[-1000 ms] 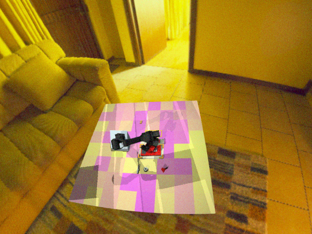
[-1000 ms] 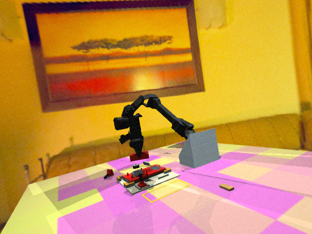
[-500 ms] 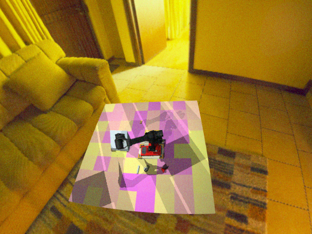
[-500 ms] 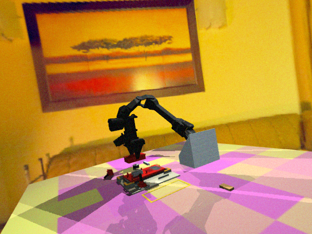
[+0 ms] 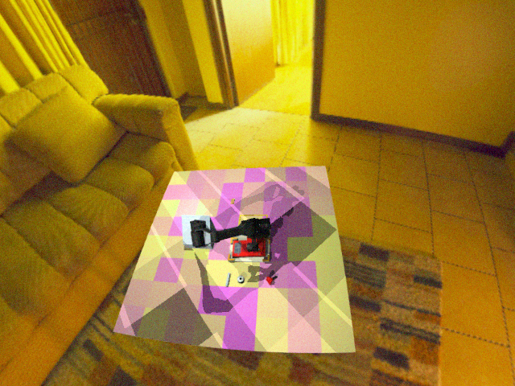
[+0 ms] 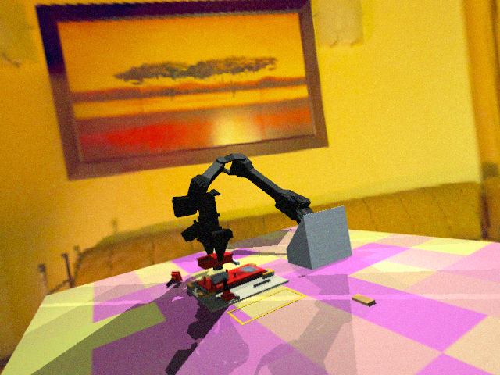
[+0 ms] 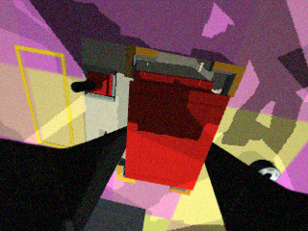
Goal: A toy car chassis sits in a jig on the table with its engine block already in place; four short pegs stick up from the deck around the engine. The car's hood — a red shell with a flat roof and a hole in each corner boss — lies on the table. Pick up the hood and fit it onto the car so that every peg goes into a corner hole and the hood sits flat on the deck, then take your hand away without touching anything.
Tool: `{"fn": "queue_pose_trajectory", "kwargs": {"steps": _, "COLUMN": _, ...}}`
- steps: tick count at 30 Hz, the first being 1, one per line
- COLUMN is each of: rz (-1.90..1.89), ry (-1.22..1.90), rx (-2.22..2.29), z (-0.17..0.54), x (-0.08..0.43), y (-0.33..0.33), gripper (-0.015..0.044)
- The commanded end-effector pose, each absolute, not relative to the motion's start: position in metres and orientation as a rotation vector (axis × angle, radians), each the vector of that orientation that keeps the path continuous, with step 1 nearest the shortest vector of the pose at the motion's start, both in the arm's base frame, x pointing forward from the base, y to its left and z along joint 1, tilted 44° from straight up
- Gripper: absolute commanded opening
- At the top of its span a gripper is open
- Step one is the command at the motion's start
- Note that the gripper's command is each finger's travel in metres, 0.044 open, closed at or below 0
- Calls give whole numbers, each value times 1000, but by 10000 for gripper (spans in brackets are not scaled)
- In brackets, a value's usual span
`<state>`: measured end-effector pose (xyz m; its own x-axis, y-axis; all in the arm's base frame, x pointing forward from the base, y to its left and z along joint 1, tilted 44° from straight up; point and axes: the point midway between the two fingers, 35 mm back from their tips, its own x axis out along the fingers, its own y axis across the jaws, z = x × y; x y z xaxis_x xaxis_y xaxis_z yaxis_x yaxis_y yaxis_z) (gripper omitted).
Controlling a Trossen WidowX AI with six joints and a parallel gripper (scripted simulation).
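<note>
The red hood [image 6: 205, 261] [image 7: 161, 156] is held off the table between the fingers of my gripper [image 6: 216, 260] [image 7: 166, 136], which is shut on it. It hangs a little above the front part of the red chassis [image 5: 244, 253] [image 6: 252, 271], with a visible gap in the exterior view. The chassis sits in its pale jig [image 5: 249, 259] [image 6: 262, 289] [image 7: 107, 117]. The grey engine block [image 6: 219, 276] shows below the hood. In the wrist view the hood covers most of the chassis and the engine. The pegs and the corner holes cannot be made out.
A red part with a black stem [image 6: 228, 295] [image 7: 101, 84] stands beside the chassis. A yellow outline [image 6: 274, 310] [image 7: 40, 51] lies beyond it. A similar red part [image 5: 269, 280] [image 6: 175, 276], a wheel [image 5: 241, 279], a thin bar [image 5: 228, 279] and a tan block [image 5: 232, 201] [image 6: 363, 299] lie around the jig.
</note>
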<state>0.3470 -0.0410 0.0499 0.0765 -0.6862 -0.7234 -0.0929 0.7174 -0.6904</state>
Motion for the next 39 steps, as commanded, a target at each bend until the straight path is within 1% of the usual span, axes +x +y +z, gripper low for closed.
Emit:
{"fn": "queue_pose_trajectory", "kwargs": {"steps": 1, "rz": -504, "ry": 1463, "rx": -693, "z": 33, "x": 346, "y": -57, "gripper": 0}}
{"fn": "queue_pose_trajectory", "kwargs": {"steps": 39, "rz": -505, "ry": 1463, "rx": -693, "z": 27, "x": 345, "y": -63, "gripper": 0}}
